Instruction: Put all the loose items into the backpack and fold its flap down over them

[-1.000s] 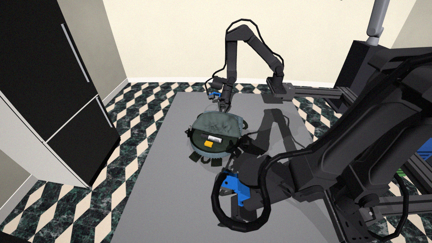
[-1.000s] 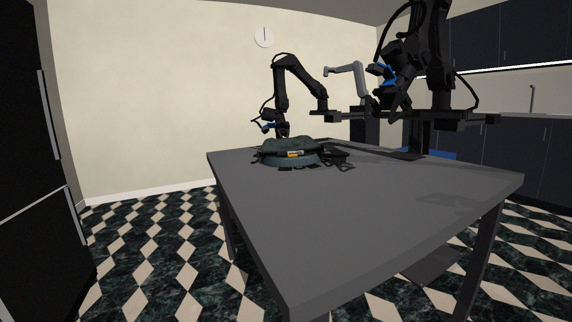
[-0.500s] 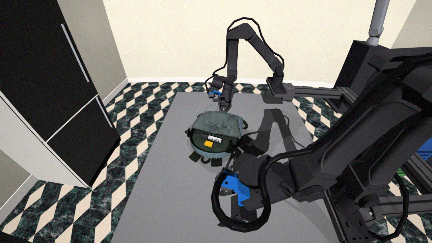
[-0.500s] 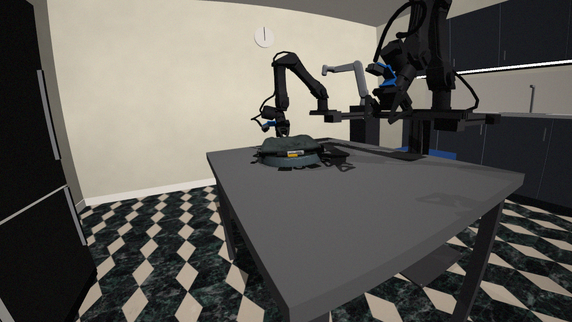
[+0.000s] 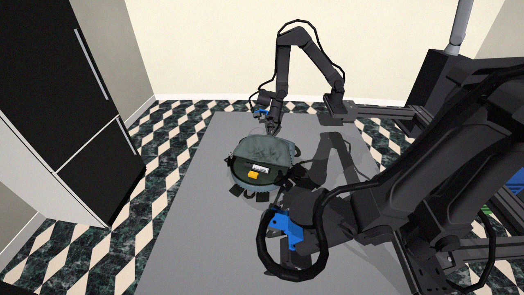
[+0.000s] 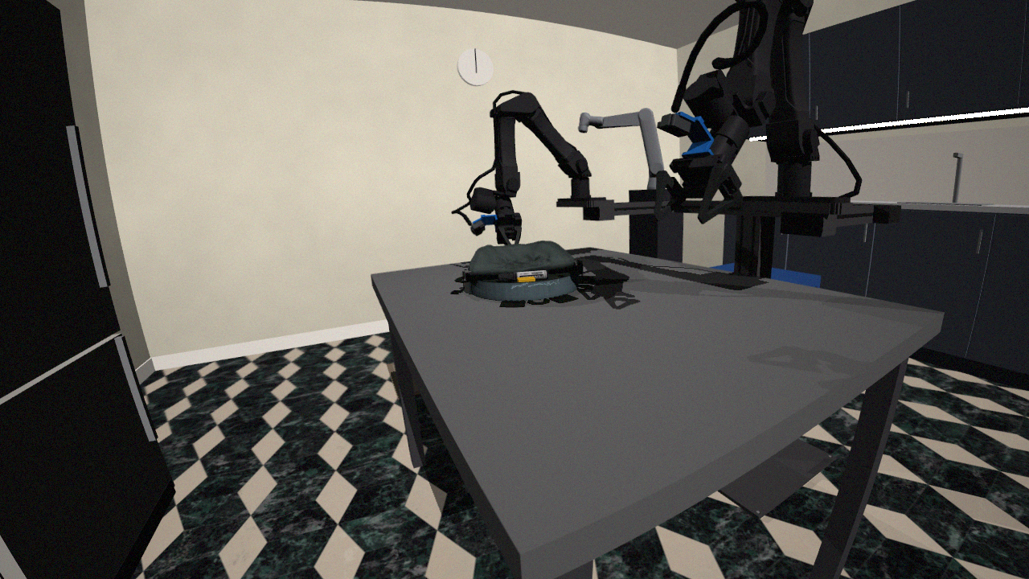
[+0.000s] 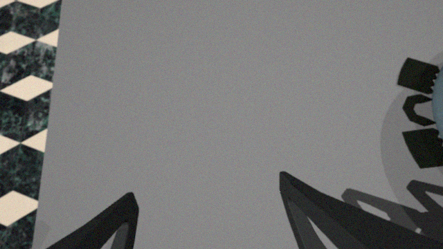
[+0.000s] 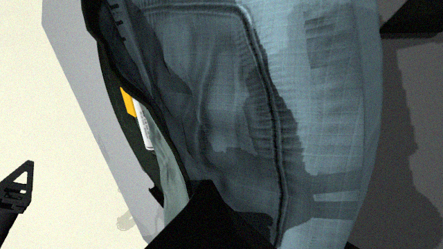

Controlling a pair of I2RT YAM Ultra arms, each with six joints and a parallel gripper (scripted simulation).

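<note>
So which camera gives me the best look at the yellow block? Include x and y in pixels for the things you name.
The top view: the yellow block point(image 5: 252, 174) point(image 6: 526, 279) point(image 8: 128, 102) lies unobstructed inside the open backpack point(image 5: 238, 182) point(image 6: 496, 289) point(image 8: 322, 104). Exterior shows only a thin strip above the rim; right wrist, a sliver past the flap. Left wrist doesn't show it.

Compared with the earlier pictures, the right arm point(image 5: 296, 35) point(image 6: 519, 108) has lifted slightly, its elbow and wrist now a little higher above the table point(image 5: 194, 220) point(image 6: 647, 403).
</note>
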